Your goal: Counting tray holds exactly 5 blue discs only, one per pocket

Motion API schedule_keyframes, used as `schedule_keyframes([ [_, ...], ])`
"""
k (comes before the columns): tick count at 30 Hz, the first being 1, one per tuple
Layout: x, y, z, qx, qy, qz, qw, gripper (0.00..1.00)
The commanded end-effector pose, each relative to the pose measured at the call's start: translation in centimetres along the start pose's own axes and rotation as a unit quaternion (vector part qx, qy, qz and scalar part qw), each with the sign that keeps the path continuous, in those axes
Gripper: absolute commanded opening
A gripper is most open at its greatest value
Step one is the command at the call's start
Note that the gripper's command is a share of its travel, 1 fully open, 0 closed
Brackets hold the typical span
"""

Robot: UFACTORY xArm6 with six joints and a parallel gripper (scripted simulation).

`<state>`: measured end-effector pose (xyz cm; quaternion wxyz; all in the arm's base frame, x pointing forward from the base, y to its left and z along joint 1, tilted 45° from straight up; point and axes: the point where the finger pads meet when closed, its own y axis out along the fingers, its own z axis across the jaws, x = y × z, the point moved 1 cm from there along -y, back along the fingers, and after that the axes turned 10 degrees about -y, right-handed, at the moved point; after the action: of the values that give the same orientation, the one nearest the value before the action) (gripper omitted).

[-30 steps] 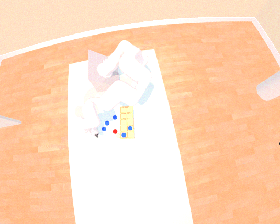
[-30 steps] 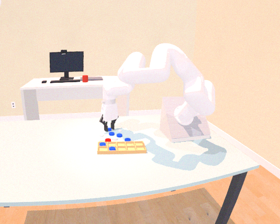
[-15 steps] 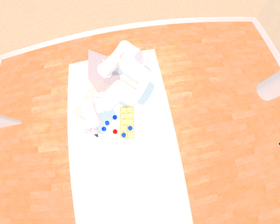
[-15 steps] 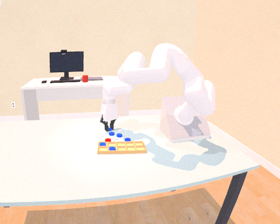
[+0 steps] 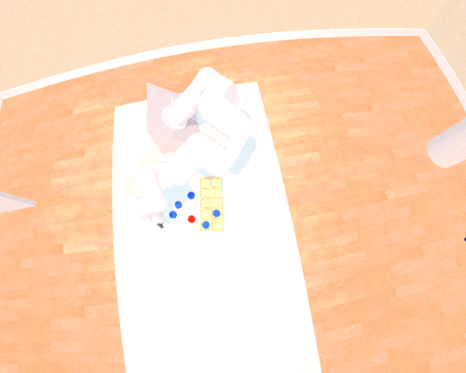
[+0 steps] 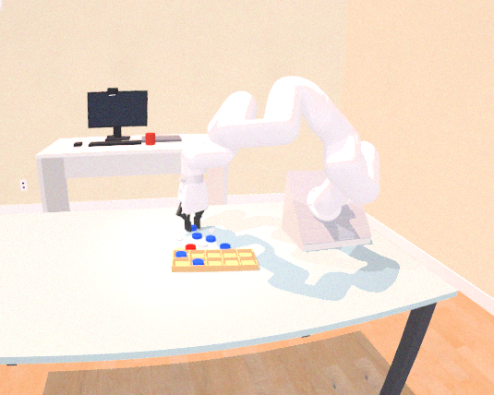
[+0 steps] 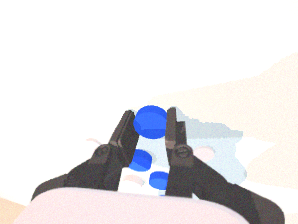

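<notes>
The yellow counting tray [image 5: 217, 183] [image 6: 214, 269] lies on the white table [image 5: 211, 305] [image 6: 122, 300]. It holds two blue discs [image 5: 216, 213] [image 5: 205, 225] [image 6: 181, 254] [image 6: 198, 261] at its near end, one per pocket. My gripper [image 5: 159, 224] [image 6: 192, 226] [image 7: 150, 116] is down at the table, left of the tray. It is shut on a blue disc [image 6: 194, 227] [image 7: 150, 122], which the hand hides in the top view. Three more blue discs [image 5: 172, 214] [image 5: 178, 205] [image 5: 191, 195] [image 6: 197, 235] [image 6: 210, 238] [image 6: 224, 245] lie loose between gripper and tray.
A red disc [image 5: 192, 219] [image 6: 190, 246] lies on the table just beside the tray. Faint white discs [image 6: 179, 239] [image 6: 210, 229] lie among the blue ones. The arm's base block [image 6: 325, 231] [image 5: 158, 113] stands at the table's far end.
</notes>
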<state>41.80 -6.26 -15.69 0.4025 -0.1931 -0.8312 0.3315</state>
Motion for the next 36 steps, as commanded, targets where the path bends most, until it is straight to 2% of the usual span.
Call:
schedule_keyframes([
  [1, -0.1, -0.1, 0.0, 0.000, 0.000, 0.002, 1.000, 0.00],
  [7, -0.1, -0.7, -0.1, -0.001, 0.000, 0.002, 1.000, 0.00],
  [8, -0.2, -1.7, -0.1, -0.001, 0.000, 0.002, 1.000, 0.00],
  [12, -0.1, -8.4, -0.1, -0.001, -0.001, 0.002, 1.000, 0.00],
  [13, -0.1, -9.5, -0.1, -0.001, 0.000, 0.002, 1.000, 0.00],
  [18, 0.0, -10.2, -0.2, 0.000, 0.000, 0.002, 1.000, 0.00],
  [20, 1.1, -10.6, -3.1, 0.002, 0.001, 0.005, 1.000, 0.00],
  [21, 2.5, -11.0, -6.1, 0.003, 0.002, 0.007, 1.000, 0.00],
  [30, 15.1, -11.6, -21.4, 0.000, 0.000, 0.002, 1.000, 0.00],
  [32, 15.1, -10.6, -21.4, 0.000, 0.000, 0.002, 1.000, 0.00],
  [34, 15.1, -10.6, -21.4, 0.000, 0.000, 0.002, 1.000, 0.00],
  [36, 15.1, -8.7, -21.3, 0.001, 0.001, 0.003, 1.000, 0.00],
])
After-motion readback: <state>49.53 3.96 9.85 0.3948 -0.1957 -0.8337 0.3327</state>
